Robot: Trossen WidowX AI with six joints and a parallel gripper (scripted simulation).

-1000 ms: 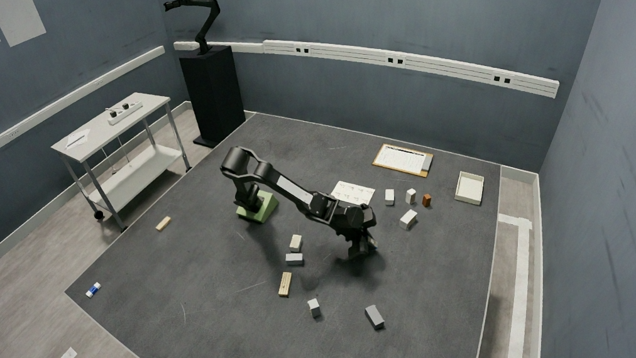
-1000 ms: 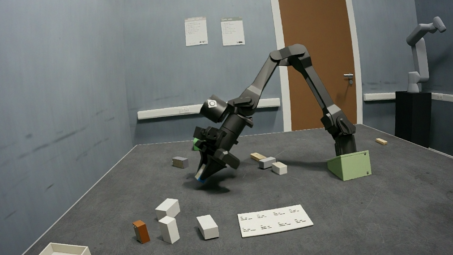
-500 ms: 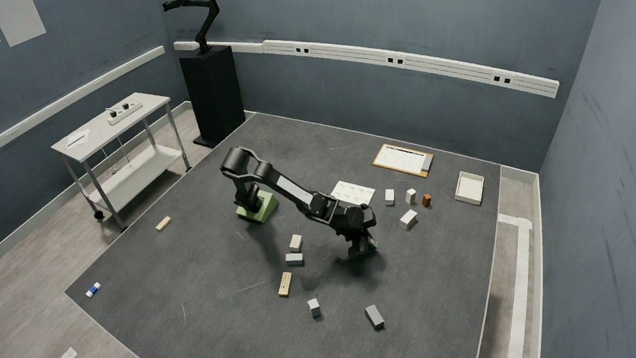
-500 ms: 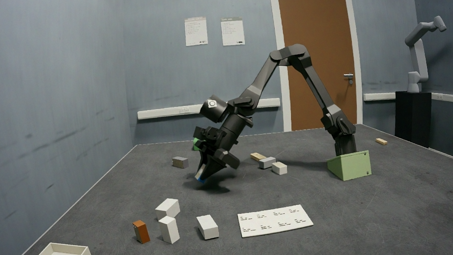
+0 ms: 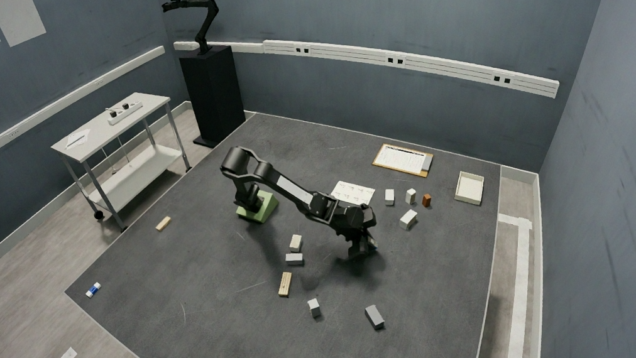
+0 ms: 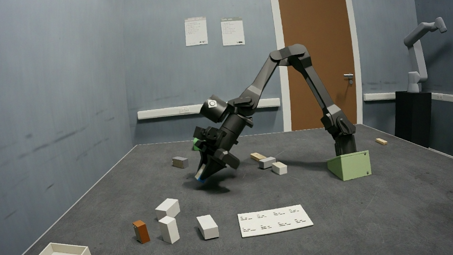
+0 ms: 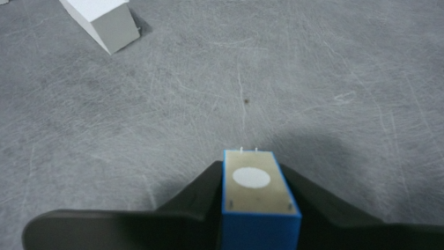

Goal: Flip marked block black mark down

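one tool [image 7: 260, 194] grips blue-edged block [image 7: 257, 185] above table [image 7: 308, 88].

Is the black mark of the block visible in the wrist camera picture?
No: the face of the blue block turned to the wrist camera shows only a white round spot, while the gripper clamps the block's sides.

top: high overhead, far | exterior: low front | wrist: close, facing table [image 7: 308, 79]
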